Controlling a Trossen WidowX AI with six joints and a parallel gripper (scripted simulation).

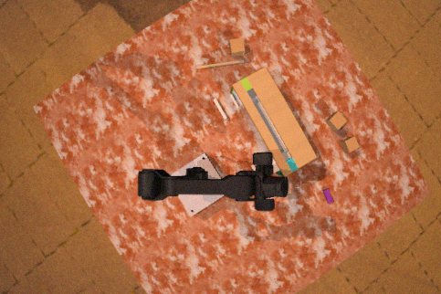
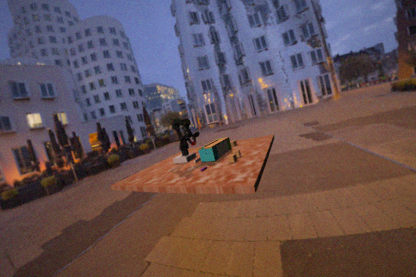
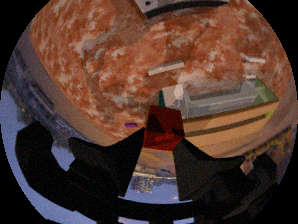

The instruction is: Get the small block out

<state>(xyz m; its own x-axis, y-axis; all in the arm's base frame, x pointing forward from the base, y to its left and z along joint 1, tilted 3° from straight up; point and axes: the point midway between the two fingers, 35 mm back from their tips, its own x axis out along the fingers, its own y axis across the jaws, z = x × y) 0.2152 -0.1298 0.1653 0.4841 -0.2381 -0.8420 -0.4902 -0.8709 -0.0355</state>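
The small red block (image 2: 193, 142) (image 3: 164, 126) is outside the box, between the two black fingers in the wrist view. My gripper (image 3: 159, 133) is shut on it and holds it in the air above the table. The box (image 1: 284, 116) (image 2: 208, 155) (image 3: 225, 118) stands upright, with a teal end near the arm and a green end farther away. In the top view the gripper is over the table beside the teal end, and the arm hides the block and fingertips. The exact gap between block and box is hard to tell.
A purple piece (image 1: 328, 195) (image 2: 203, 169) (image 3: 131, 125) lies beyond the teal end. Wooden cubes (image 1: 237, 47) (image 1: 337, 120) (image 1: 351, 144) and a thin stick (image 1: 220, 64) lie around the box. A white strip (image 1: 220, 109) lies before its front. The pale base plate (image 1: 193, 205) is under the arm.
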